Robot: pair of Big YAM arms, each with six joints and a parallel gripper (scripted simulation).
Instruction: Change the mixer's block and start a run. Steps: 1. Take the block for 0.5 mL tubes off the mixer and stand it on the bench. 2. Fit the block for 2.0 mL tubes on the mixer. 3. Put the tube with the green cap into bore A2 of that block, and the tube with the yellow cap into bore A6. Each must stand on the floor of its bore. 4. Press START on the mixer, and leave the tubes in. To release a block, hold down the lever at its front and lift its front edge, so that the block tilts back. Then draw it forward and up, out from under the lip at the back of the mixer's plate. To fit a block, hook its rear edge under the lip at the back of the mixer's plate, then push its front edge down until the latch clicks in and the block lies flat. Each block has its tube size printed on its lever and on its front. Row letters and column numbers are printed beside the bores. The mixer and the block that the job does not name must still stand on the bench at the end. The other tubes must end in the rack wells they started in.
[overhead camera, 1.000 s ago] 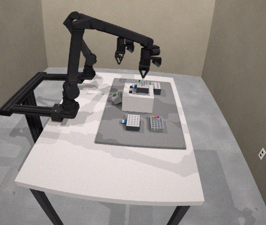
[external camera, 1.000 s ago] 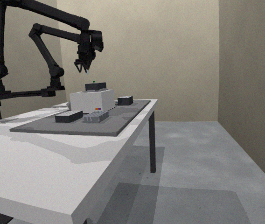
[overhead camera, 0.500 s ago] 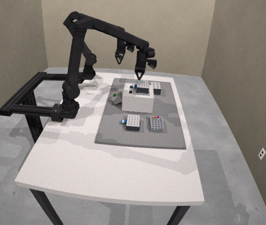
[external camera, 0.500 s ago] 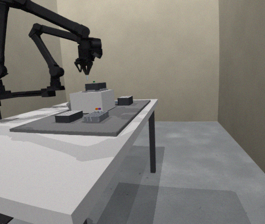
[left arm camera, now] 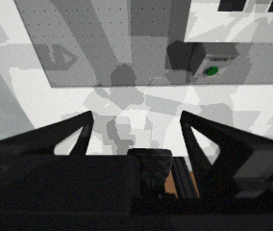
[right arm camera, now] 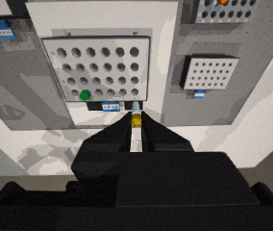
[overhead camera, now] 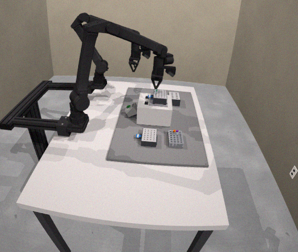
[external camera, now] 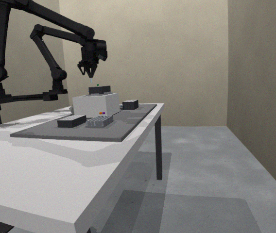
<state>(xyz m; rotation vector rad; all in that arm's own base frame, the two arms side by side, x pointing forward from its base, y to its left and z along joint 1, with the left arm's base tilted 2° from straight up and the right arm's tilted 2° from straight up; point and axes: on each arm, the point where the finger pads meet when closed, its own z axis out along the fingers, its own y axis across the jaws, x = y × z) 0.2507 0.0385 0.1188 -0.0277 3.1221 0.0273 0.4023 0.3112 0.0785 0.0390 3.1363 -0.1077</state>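
Observation:
The white mixer [overhead camera: 153, 116] [external camera: 89, 106] [right arm camera: 162, 29] carries a block [right arm camera: 105, 60] [overhead camera: 160, 101] [external camera: 99, 90] with wide bores, seemingly flat; its lever print is unreadable. The green-capped tube [right arm camera: 85, 95] [external camera: 97, 85] stands in its front row, second bore from the left; its depth cannot be told. My right gripper [right arm camera: 136, 115] [overhead camera: 156, 87] [external camera: 91, 76] is shut on the yellow-capped tube [right arm camera: 136, 120] [external camera: 91, 80], which hangs upright above the block's front right corner. My left gripper [left arm camera: 136, 115] [overhead camera: 134, 70] is open and empty, high up. The green START button [left arm camera: 212, 70] [overhead camera: 128, 106] is on the control box.
The small-bore block [right arm camera: 210, 73] [overhead camera: 149, 135] [external camera: 70, 121] stands on the mat beside the mixer. The rack [overhead camera: 175, 140] [external camera: 99, 122] [right arm camera: 203, 15] holds orange [overhead camera: 174, 130] and purple [overhead camera: 177, 130] caps. A third block [overhead camera: 174, 101] [external camera: 129, 104] stands on the mixer's other side.

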